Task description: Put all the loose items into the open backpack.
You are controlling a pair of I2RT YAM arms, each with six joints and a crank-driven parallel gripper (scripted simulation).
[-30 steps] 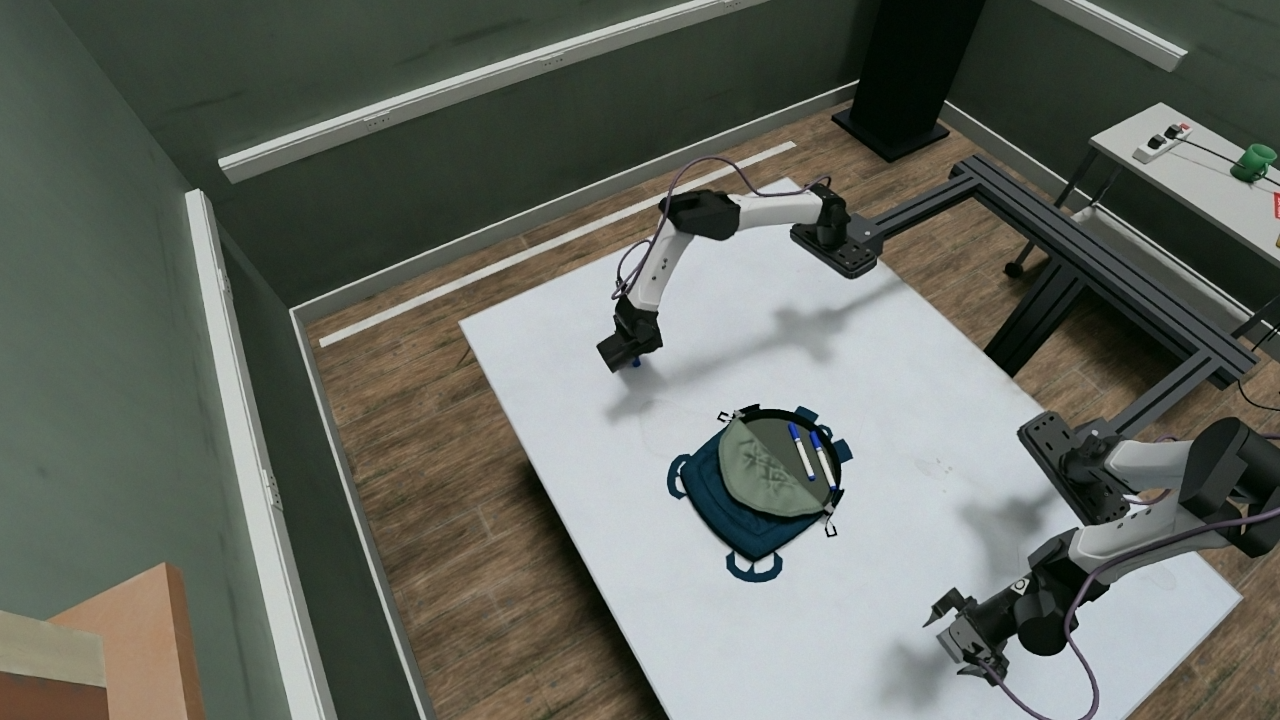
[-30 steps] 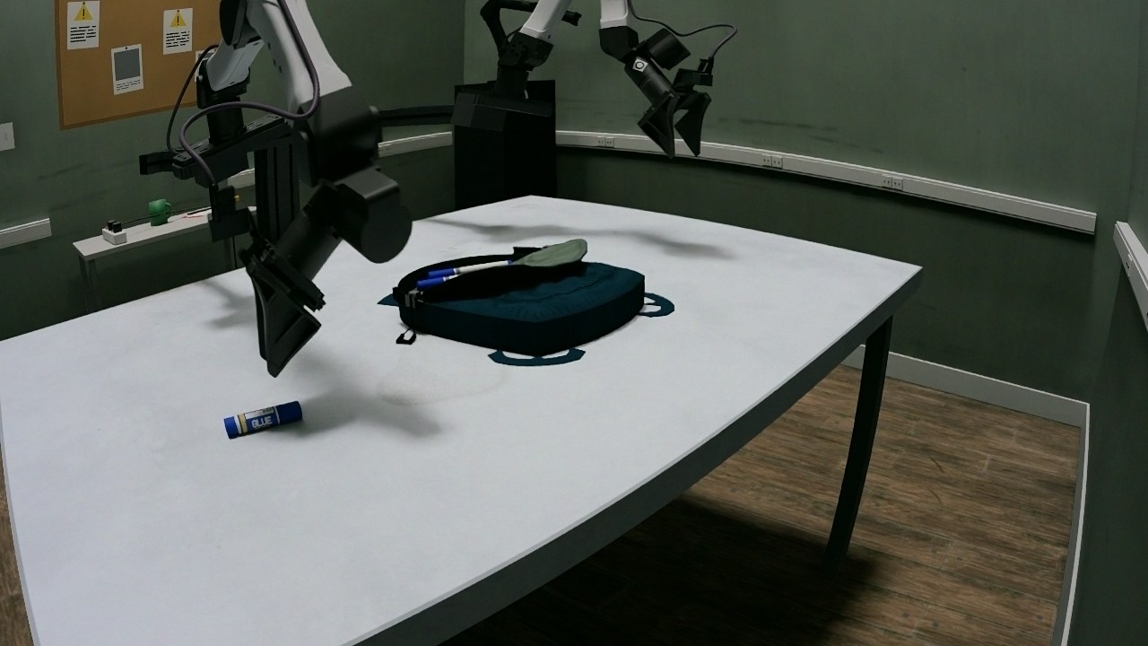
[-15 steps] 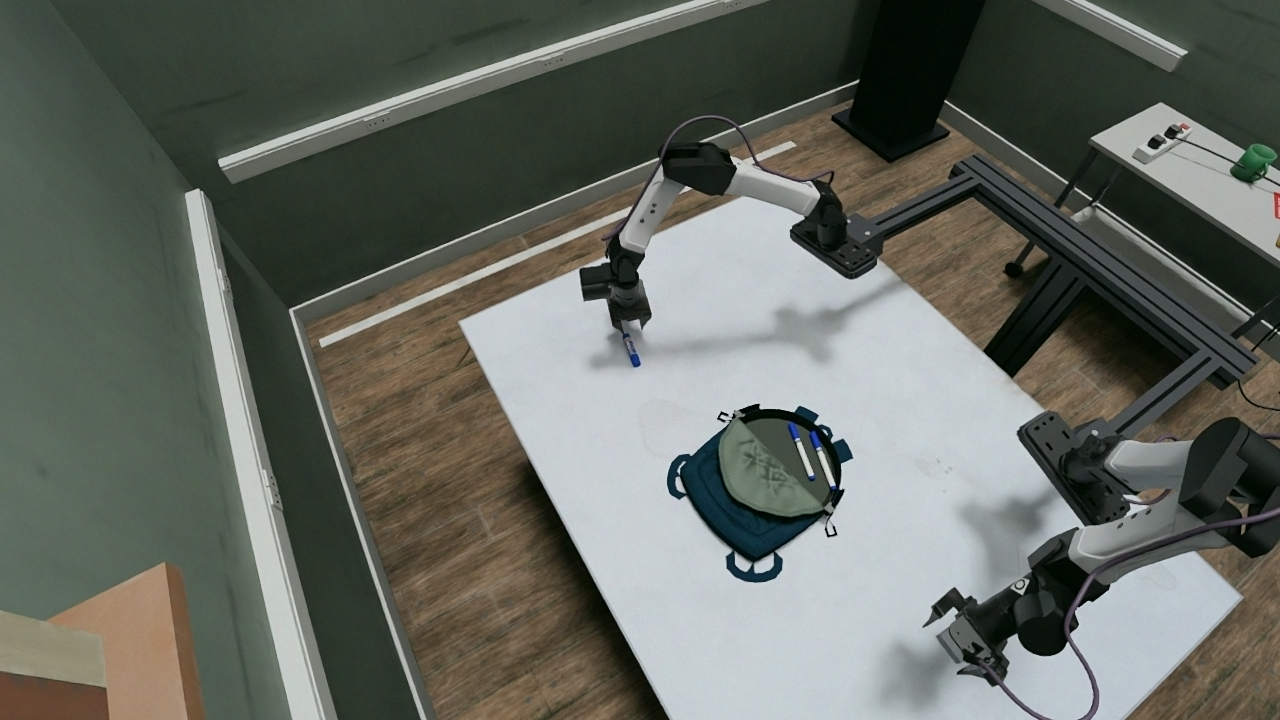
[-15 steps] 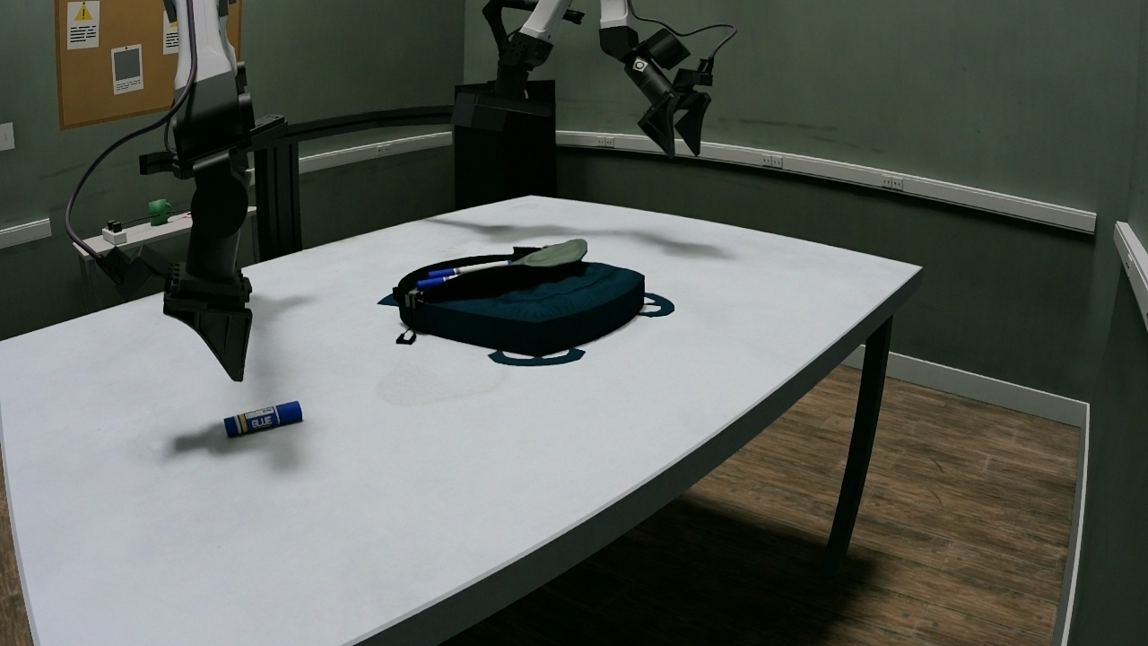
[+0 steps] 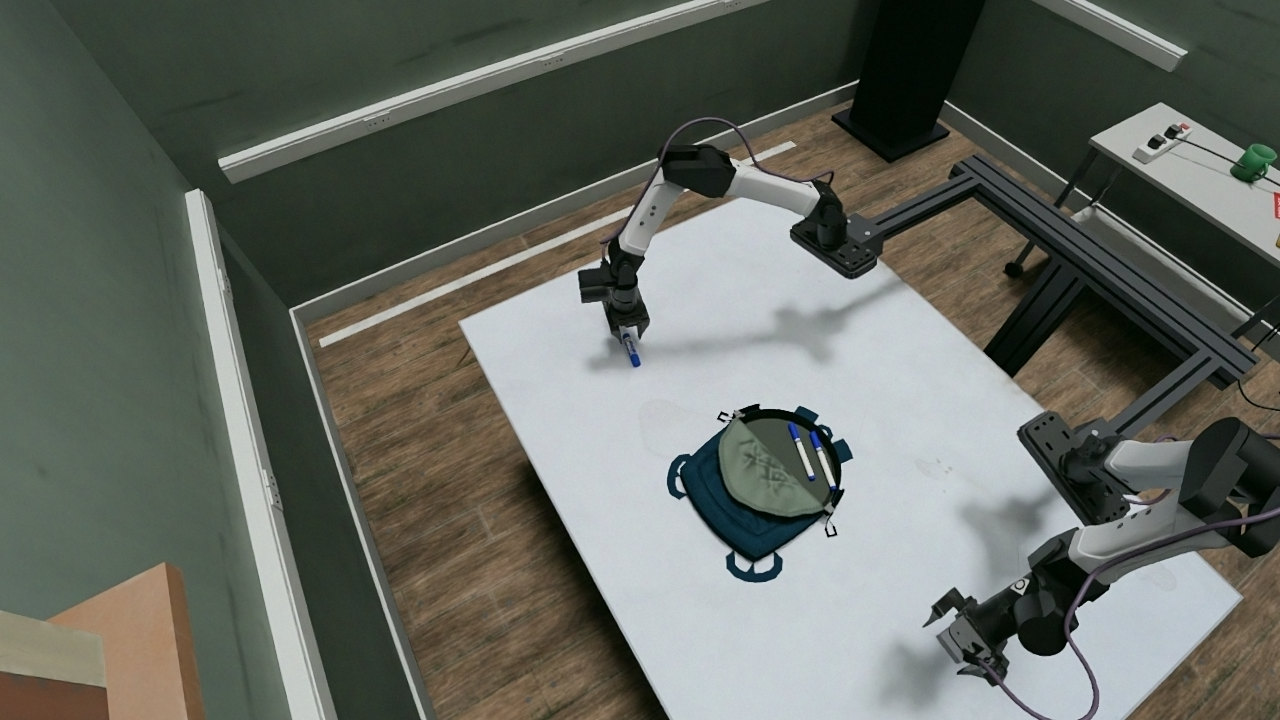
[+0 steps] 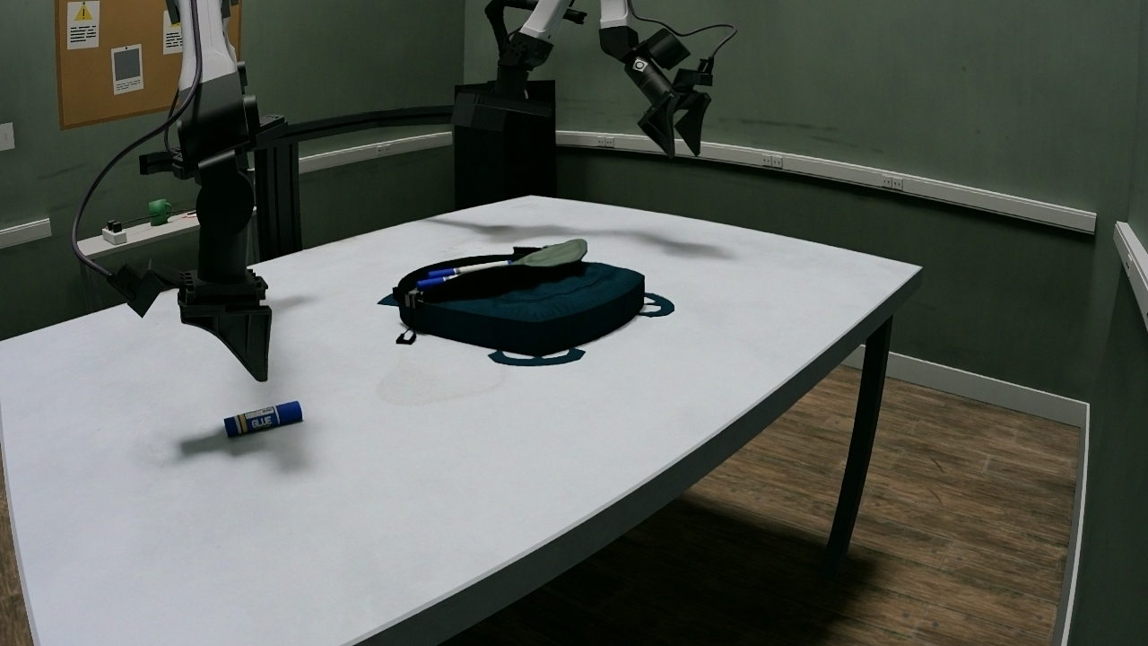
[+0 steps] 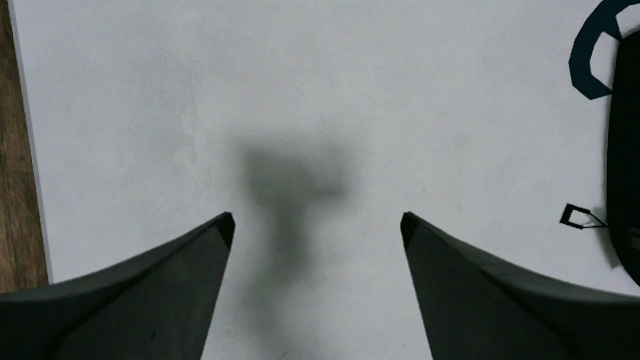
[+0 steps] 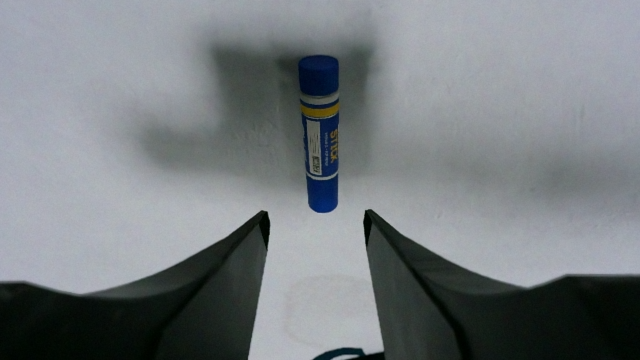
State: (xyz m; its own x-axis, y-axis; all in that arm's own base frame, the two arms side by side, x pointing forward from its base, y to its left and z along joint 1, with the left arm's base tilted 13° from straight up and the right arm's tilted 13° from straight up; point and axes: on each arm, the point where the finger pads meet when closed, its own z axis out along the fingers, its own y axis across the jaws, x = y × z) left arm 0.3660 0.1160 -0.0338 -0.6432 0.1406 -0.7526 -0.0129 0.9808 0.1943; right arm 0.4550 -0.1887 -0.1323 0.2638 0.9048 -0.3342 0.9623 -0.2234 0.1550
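White worktop (image 5: 572,402) (image 6: 482,498) (image 7: 150,150) (image 8: 100,240) comes closest in the exterior view, and a blue glue stick (image 5: 631,351) (image 6: 263,418) (image 8: 321,135) lies on its side on it. The glue stick is well apart from the backpack (image 5: 747,532) (image 6: 529,309) (image 7: 625,150) (image 8: 332,354), up and to the left of it in the top view.

The right end effector (image 5: 630,331) (image 6: 260,373) (image 8: 316,215) is up on that same side of the backpack. It hangs over the worktop with its tips pointing down. Its two fingers are partly apart, with nothing between them. The glue stick is just past the tips and lower down, lined up with the gap.

The left end effector (image 5: 944,647) (image 6: 683,153) (image 7: 317,216) is down and to the right of the backpack in the top view. Its fingers are wide apart and hold nothing.

Two markers with blue caps (image 5: 801,451) (image 5: 822,461) (image 6: 469,269) (image 6: 430,283) lie side by side in the backpack's open part. The green flap (image 5: 760,474) (image 6: 561,253) is folded back on the backpack.

My right gripper (image 5: 630,332) (image 6: 260,377) (image 8: 316,215): a second ago I leaned at a slant in the exterior view; now I point nearly straight down, having swung away from the backpack's side.
Glue stick (image 5: 632,351) (image 6: 263,418) (image 8: 319,135): I mostly hid it from the top view then; now most of it shows.
My shadow (image 5: 601,360) (image 6: 200,446) (image 8: 240,85): it has shifted in the exterior view, from the stick's backpack side to around the stick.
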